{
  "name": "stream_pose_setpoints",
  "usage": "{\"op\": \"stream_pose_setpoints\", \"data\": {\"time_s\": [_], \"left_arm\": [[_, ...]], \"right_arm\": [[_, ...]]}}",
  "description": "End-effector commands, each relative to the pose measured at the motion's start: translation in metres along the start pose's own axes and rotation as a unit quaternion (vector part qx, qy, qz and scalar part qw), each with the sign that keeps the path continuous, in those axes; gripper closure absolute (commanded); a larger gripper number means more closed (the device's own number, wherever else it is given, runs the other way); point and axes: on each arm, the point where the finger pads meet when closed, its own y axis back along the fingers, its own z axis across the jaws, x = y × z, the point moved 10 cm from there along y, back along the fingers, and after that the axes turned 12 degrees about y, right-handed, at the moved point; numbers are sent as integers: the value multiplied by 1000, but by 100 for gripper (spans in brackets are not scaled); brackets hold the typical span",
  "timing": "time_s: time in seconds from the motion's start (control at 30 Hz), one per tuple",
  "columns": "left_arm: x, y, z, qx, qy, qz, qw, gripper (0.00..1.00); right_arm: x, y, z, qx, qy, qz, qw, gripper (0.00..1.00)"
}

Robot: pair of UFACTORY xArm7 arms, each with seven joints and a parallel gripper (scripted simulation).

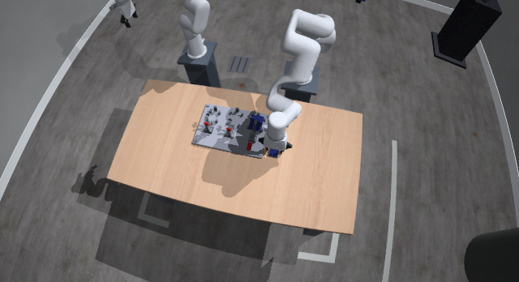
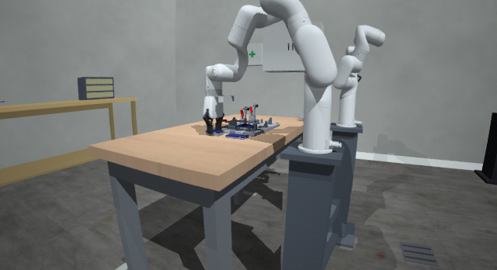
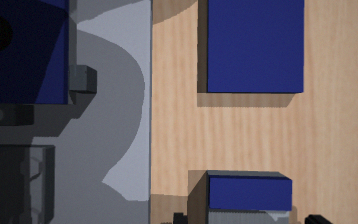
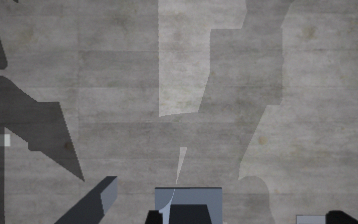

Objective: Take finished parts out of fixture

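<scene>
My left gripper (image 1: 274, 151) (image 2: 214, 131) (image 3: 249, 219) is open, low over the table, with its fingers on either side of a blue-topped part (image 1: 273, 153) (image 3: 250, 192) with a grey milled slot. That part lies flat on the table beside the fixture plate. A second blue part (image 2: 237, 136) (image 3: 255, 45) lies flat nearby; its slot is not visible. A blue block (image 1: 258, 121) (image 3: 25, 60), apparently the blank, sits on the fixture plate (image 1: 231, 146) (image 3: 130, 192) under a dark clamp tip. My right gripper (image 1: 130, 20) (image 4: 246, 218) is open and empty, away from the table over the floor.
The toggle clamp by the blank has a red handle (image 1: 249, 146) close to the left gripper. Two more red-handled clamps (image 1: 207, 126) (image 1: 229, 130) and several small posts stand on the plate's other part. The left arm hides some of the plate in the top view.
</scene>
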Motion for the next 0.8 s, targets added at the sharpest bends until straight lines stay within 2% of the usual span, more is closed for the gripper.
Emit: {"op": "stream_pose_setpoints", "data": {"time_s": [0.0,0.27,0.33,0.77], "left_arm": [[-1,14,0,1,0,-2,1000,31],[-1,45,0,1,0,-2,1000,31],[-1,45,0,1,0,-2,1000,31],[-1,88,0,1,0,-2,1000,31]], "right_arm": [[1,1,0,0,0,2,1000,0],[1,1,0,0,0,2,1000,0],[1,1,0,0,0,2,1000,0],[1,1,0,0,0,2,1000,0]]}}
